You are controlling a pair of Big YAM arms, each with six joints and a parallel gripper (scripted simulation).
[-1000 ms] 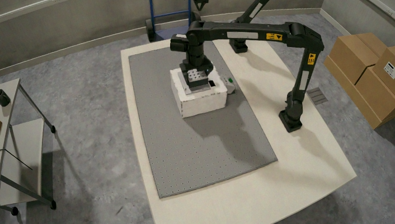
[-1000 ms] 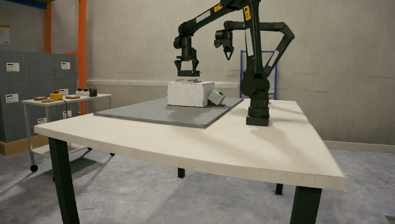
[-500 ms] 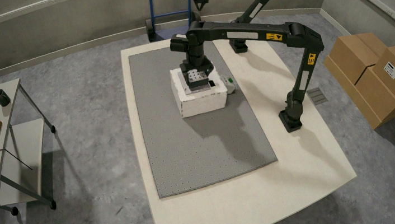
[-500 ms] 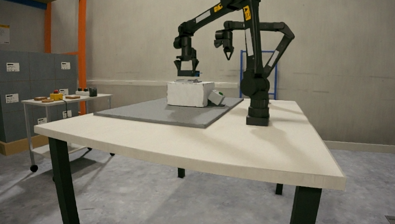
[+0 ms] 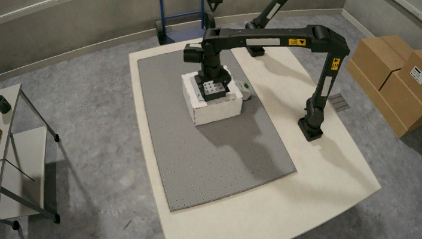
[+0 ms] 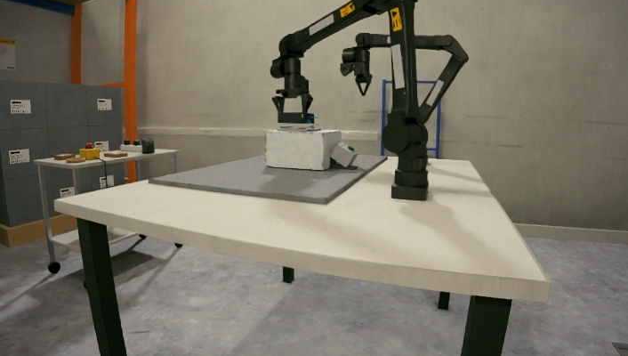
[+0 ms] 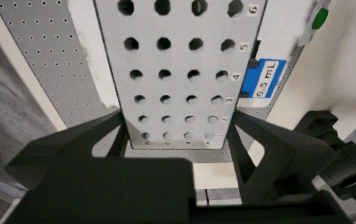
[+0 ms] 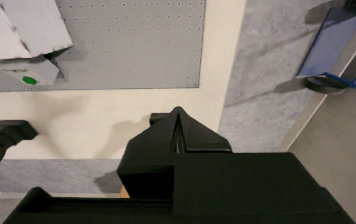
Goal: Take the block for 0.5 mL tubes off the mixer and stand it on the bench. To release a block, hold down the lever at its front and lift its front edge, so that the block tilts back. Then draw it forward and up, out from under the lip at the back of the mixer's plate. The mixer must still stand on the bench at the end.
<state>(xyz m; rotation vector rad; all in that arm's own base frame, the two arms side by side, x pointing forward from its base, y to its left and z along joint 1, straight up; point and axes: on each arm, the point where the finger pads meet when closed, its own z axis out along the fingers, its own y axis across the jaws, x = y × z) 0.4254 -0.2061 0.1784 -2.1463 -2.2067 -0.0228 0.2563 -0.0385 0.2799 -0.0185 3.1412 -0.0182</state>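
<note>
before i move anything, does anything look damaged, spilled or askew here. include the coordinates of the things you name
Just wear: the mixer's white housing (image 5: 217, 112) (image 6: 296, 149) (image 7: 290, 25) (image 8: 42, 25) has dark marks along its edges, like chipped paint. I see no spill. The gap under the 0.5 mL block (image 5: 214, 94) (image 6: 292, 117) (image 7: 175, 87) isn't odd; the left gripper (image 5: 214, 87) (image 6: 293, 109) (image 7: 177, 111) holds it up.

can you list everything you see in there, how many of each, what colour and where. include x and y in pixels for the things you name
0.5 mL block (image 5: 214, 87) (image 6: 289, 117) (image 7: 175, 87): one, grey, between the left fingers
mixer (image 5: 217, 112) (image 6: 296, 149): one, white, on the perforated board
perforated board (image 5: 186, 161) (image 6: 259, 184) (image 8: 145, 55): one, grey, on the table
table (image 5: 311, 198) (image 6: 370, 236): one, cream, under the arms
cart (image 5: 29, 158) (image 6: 157, 152): one, white, beside the table
hand truck (image 5: 183, 35) (image 6: 410, 81): one, blue, by the wall
boxes (image 5: 376, 61): several, brown, on the floor
left gripper (image 6: 292, 109) (image 7: 177, 111): one, black, above the mixer
right gripper (image 5: 213, 9) (image 6: 363, 93) (image 8: 178, 111): one, black, raised
</note>
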